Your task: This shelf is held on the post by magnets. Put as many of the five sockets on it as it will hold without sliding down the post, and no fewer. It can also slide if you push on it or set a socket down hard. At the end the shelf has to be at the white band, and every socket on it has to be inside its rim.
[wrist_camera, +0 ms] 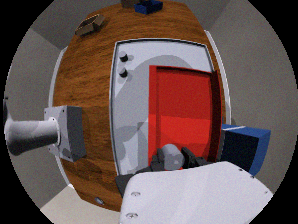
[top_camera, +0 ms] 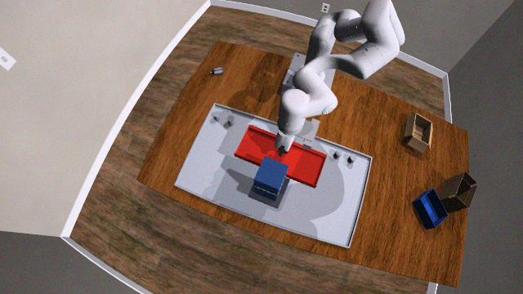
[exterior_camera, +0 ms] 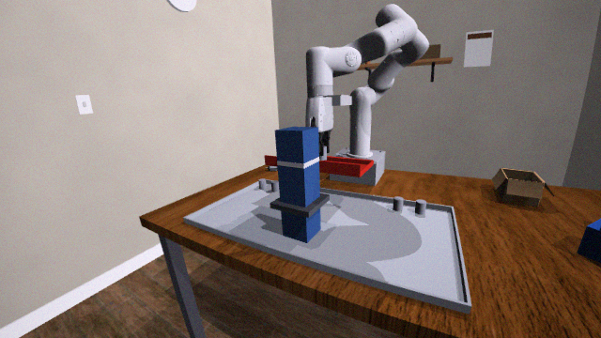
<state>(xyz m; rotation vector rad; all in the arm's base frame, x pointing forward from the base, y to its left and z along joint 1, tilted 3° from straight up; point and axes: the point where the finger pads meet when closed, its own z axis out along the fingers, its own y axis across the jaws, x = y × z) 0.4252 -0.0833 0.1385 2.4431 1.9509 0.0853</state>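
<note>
A blue post (top_camera: 270,173) (exterior_camera: 297,141) (wrist_camera: 245,144) with a white band (exterior_camera: 298,164) stands on the grey tray (top_camera: 319,212) (exterior_camera: 399,253). The red shelf (top_camera: 302,165) (exterior_camera: 349,165) (wrist_camera: 182,110) sits on the post at about band height; I see nothing lying on it. My gripper (top_camera: 282,151) (exterior_camera: 323,146) (wrist_camera: 170,155) is shut on a grey socket (wrist_camera: 169,155) just above the shelf's middle, near the post. Two sockets (top_camera: 216,118) (exterior_camera: 262,183) stand at the tray's back left. Two more sockets (top_camera: 337,154) (exterior_camera: 398,203) (wrist_camera: 123,60) stand at its back right.
A grey collar (exterior_camera: 299,207) rings the post low down. Two cardboard boxes (top_camera: 418,131) (top_camera: 458,191) (exterior_camera: 518,185) and a blue bin (top_camera: 430,207) (exterior_camera: 593,239) stand on the table's right. A small grey object (top_camera: 216,70) lies at the far left corner.
</note>
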